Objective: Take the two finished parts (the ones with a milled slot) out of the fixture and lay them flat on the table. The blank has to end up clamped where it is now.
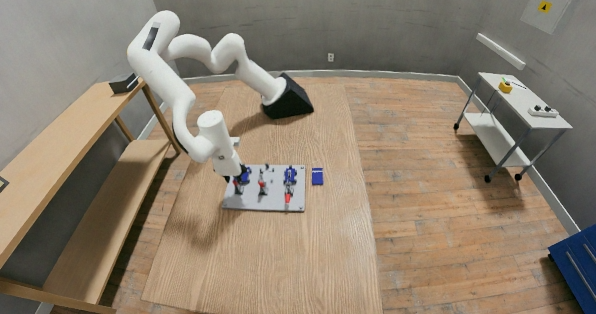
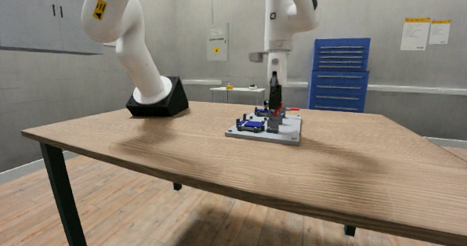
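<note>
A grey fixture plate (image 1: 272, 204) (image 2: 287, 137) lies on the table with three clamp stations. A blue part (image 1: 244, 177) (image 2: 251, 124) sits in the left station and another blue part (image 1: 290, 174) (image 2: 262, 111) sits in the right station. The middle station shows only its red-handled clamp (image 1: 261, 183). A third blue part (image 1: 317, 176) lies flat on the table just right of the plate. My gripper (image 1: 238, 180) (image 2: 274, 105) points down over the left station's clamp, whose red handle (image 2: 278, 110) stands tilted up. The fingers are partly open and hold nothing. The parts are too small to make out any slots.
The arm's black base (image 1: 287, 98) (image 2: 158, 100) stands at the table's far end. A wooden bench and shelf (image 1: 75, 143) stand left of the table, a white cart (image 1: 515, 113) stands at the right, and a blue drawer cabinet (image 2: 338, 74) stands by the wall.
</note>
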Controlling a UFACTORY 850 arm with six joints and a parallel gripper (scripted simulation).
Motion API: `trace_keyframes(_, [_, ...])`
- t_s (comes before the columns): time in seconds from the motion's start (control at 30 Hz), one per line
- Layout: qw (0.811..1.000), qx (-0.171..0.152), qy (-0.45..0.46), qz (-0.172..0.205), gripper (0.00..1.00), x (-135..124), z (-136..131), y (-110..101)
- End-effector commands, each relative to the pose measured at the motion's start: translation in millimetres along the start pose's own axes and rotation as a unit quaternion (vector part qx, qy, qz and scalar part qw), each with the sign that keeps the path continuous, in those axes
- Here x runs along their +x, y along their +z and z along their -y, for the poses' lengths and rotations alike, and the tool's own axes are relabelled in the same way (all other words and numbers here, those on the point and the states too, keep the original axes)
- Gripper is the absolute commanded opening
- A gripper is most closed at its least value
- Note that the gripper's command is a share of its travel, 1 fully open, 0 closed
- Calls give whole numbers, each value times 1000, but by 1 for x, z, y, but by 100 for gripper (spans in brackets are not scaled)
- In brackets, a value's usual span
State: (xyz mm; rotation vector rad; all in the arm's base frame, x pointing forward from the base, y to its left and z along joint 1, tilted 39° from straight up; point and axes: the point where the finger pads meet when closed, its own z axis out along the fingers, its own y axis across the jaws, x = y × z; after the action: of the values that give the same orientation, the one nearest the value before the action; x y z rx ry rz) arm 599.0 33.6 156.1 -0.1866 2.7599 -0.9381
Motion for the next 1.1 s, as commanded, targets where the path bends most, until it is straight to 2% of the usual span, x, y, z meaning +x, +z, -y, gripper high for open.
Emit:
trace_keyframes(0.0, [1000, 0, 0, 1, 48, -1, 0, -11])
trace_keyframes(0.23, [1000, 0, 0, 1, 48, -1, 0, -22])
trace_keyframes(0.8, [1000, 0, 0, 1, 48, -1, 0, -22])
trace_keyframes(0.83, [1000, 0, 0, 1, 100, -1, 0, -22])
trace_keyframes(1.07, [1000, 0, 0, 1, 100, -1, 0, -21])
